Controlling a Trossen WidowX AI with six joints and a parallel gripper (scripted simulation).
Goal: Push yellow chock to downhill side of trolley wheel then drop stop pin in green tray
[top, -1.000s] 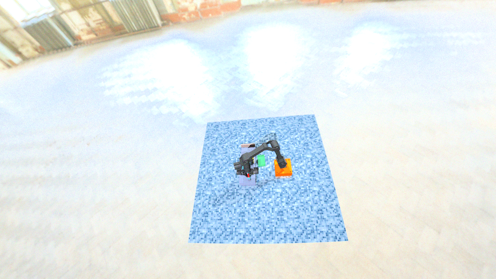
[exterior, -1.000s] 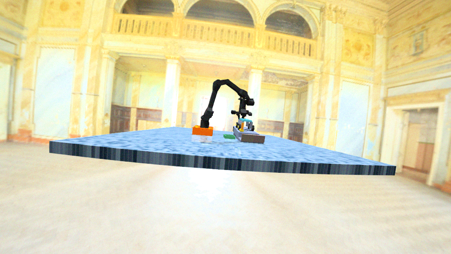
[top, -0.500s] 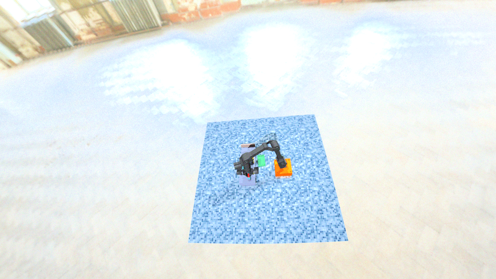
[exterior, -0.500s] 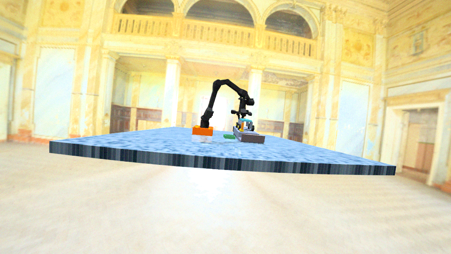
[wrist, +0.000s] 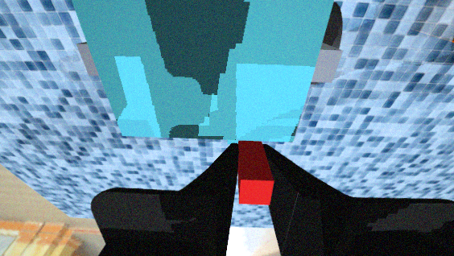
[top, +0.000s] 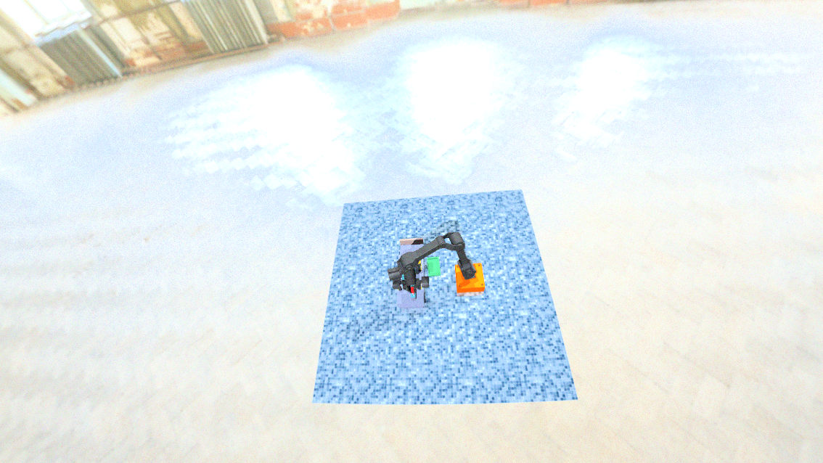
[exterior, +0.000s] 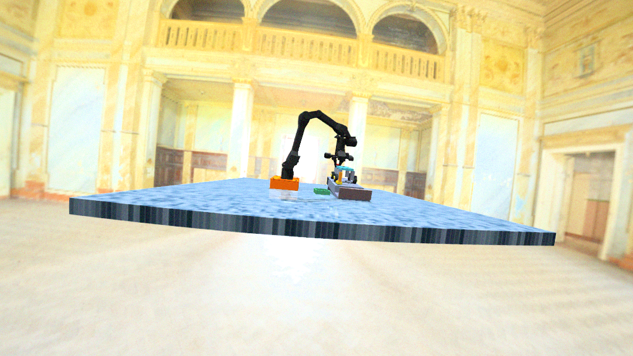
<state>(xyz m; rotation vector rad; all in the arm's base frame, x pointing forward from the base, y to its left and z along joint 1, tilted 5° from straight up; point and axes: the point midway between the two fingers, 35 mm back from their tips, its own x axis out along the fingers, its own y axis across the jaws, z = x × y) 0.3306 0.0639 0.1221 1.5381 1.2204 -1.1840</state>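
Note:
My gripper (wrist: 248, 150) (exterior: 337, 164) is shut on the red head of the stop pin (wrist: 256, 192) (top: 411, 289), at the trolley's uphill end. Whether the pin is still seated cannot be told. The trolley (wrist: 274, 92) (exterior: 344, 168), with a cyan top, stands on the grey-lilac ramp (top: 410, 303); the arm hides much of it in the top view. The yellow chock with its upright orange handle (exterior: 340, 176) stands on the ramp at the trolley's downhill side, near a wheel; contact is too small to tell. The green tray (top: 433, 266) (exterior: 321, 191) lies beside the ramp; no pin shows in it.
The orange arm base (top: 469, 281) (exterior: 284, 183) stands on the blue mosaic table (top: 448, 356) (exterior: 198, 207), with the green tray between it and the ramp. A dark brown block (exterior: 354, 195) closes the ramp's low end. The arm arches over the tray side to the trolley.

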